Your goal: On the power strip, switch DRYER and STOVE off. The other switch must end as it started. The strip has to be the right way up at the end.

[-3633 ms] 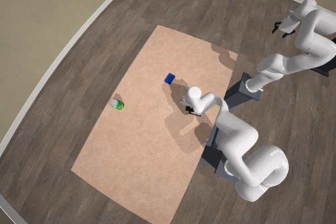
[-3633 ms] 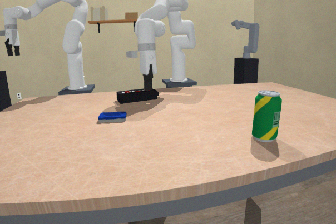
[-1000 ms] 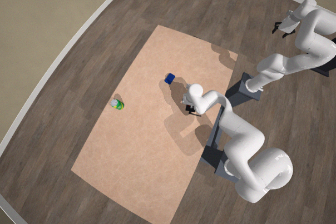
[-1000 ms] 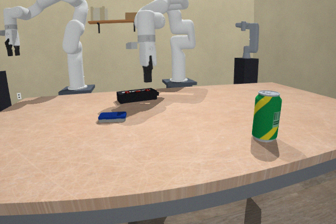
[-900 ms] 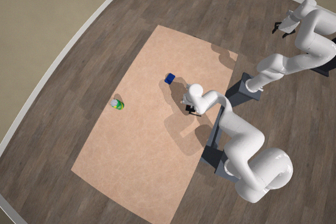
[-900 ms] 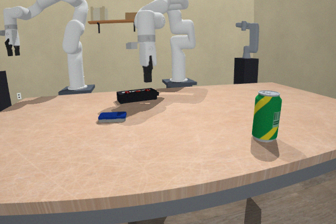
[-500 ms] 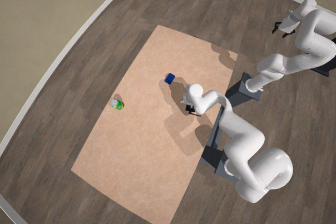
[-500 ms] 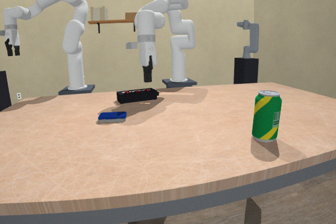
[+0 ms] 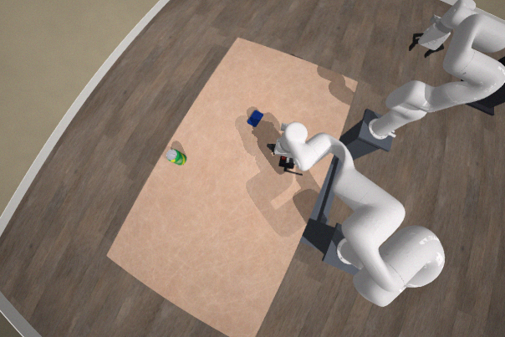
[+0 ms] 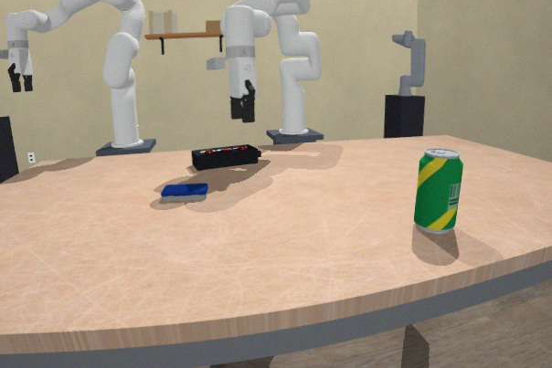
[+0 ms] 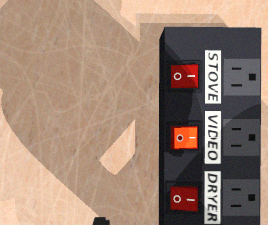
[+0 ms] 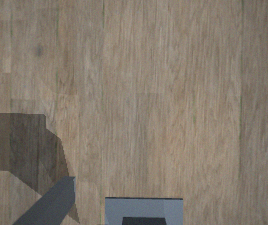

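The black power strip (image 9: 287, 163) (image 10: 225, 159) (image 11: 184, 107) lies on the table with its switches and sockets facing up. In the left wrist view, the STOVE switch (image 11: 185, 76) and the DRYER switch (image 11: 184, 199) are plain red and unlit, matching each other. The VIDEO switch (image 11: 185, 138) glows orange. My left gripper (image 10: 242, 119) is open and empty, above the strip and touching nothing; its fingertips just show at the bottom of the left wrist view. My right gripper (image 9: 419, 52) (image 10: 22, 89) is open and empty, high off the table's side and far from the strip.
A blue and grey block (image 9: 255, 118) (image 10: 185, 192) lies near the strip. A green and yellow can (image 9: 176, 157) (image 10: 438, 191) stands upright near the table's far edge from the arm bases. The right wrist view shows floor (image 12: 159, 99) below.
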`<state>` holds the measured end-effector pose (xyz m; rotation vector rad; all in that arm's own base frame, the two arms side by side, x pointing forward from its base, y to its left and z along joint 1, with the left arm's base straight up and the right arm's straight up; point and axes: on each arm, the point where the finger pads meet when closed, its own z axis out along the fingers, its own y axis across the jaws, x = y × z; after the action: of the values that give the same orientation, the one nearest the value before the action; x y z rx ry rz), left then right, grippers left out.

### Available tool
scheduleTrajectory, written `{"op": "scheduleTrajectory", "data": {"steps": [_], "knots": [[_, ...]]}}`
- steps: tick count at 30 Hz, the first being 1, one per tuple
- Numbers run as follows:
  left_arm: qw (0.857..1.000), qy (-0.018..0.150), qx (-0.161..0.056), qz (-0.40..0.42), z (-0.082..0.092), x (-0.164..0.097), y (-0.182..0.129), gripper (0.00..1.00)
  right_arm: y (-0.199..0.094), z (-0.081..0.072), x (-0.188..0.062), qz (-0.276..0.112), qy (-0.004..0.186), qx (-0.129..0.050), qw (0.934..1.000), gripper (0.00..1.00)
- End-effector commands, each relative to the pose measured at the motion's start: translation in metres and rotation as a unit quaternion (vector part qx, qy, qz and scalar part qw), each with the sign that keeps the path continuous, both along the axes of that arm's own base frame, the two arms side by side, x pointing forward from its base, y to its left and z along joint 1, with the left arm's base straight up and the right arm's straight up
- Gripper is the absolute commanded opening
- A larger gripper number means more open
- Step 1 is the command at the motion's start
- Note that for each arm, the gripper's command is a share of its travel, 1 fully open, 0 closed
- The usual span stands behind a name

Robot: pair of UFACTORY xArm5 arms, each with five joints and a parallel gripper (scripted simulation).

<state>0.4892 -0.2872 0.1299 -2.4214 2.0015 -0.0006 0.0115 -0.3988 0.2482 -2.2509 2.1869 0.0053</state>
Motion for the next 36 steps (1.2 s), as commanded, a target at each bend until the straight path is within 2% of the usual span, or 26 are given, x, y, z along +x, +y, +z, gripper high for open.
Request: {"op": "scheduleTrajectory", "data": {"steps": [1, 2, 9, 13, 36], "knots": [[1.0, -0.002, -0.001, 0.0, 0.018, 0.001, -0.001, 1.0, -0.001, 0.002, 0.0, 0.0, 0.0, -0.002, 1.0, 1.0], [1.0, -0.002, -0.001, 0.0, 0.018, 0.001, -0.001, 1.0, -0.001, 0.002, 0.0, 0.0, 0.0, -0.002, 1.0, 1.0], [1.0, -0.002, -0.001, 0.0, 0.057, 0.001, -0.001, 1.0, -0.001, 0.002, 0.0, 0.0, 0.0, -0.002, 1.0, 1.0], [1.0, -0.002, -0.001, 0.0, 0.069, 0.001, -0.001, 1.0, -0.001, 0.002, 0.0, 0.0, 0.0, -0.002, 1.0, 1.0], [1.0, -0.002, -0.001, 0.0, 0.072, 0.001, -0.001, 1.0, -0.001, 0.002, 0.0, 0.0, 0.0, -0.002, 1.0, 1.0]]}}
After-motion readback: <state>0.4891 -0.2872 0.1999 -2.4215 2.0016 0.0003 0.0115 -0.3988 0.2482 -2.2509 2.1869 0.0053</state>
